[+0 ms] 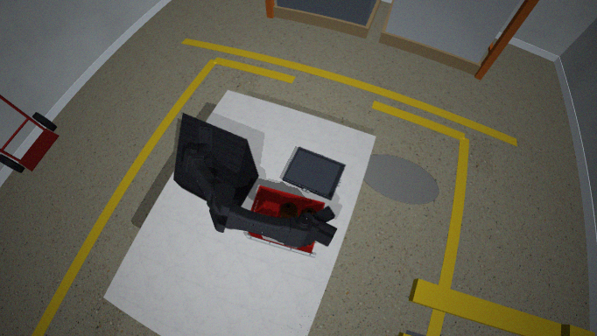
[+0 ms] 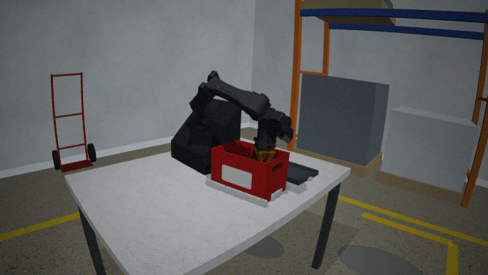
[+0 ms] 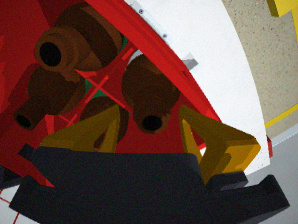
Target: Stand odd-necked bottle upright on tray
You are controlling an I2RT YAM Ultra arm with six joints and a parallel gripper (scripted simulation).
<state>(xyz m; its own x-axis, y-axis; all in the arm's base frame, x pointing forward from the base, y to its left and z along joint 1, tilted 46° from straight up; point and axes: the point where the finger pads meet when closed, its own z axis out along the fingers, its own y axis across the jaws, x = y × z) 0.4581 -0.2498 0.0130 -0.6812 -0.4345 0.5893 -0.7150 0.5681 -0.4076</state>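
Red crate (image 1: 286,200) (image 2: 232,161) (image 3: 167,60), low centre in the top view, sits below the dark tray (image 1: 314,171) (image 2: 302,173), presumably for a short transfer; no bottle stands there. In the exterior view, my gripper (image 2: 265,155) (image 3: 149,110) reaches into the crate's right end. The pale tabletop (image 1: 193,271) (image 2: 161,211) spans lower centre; an orange rack (image 2: 296,71) stands upper right. In the wrist view, my fingers stand apart, gripping nothing, flanking a bottle neck (image 3: 151,121) at centre. I cannot tell which neck differs.
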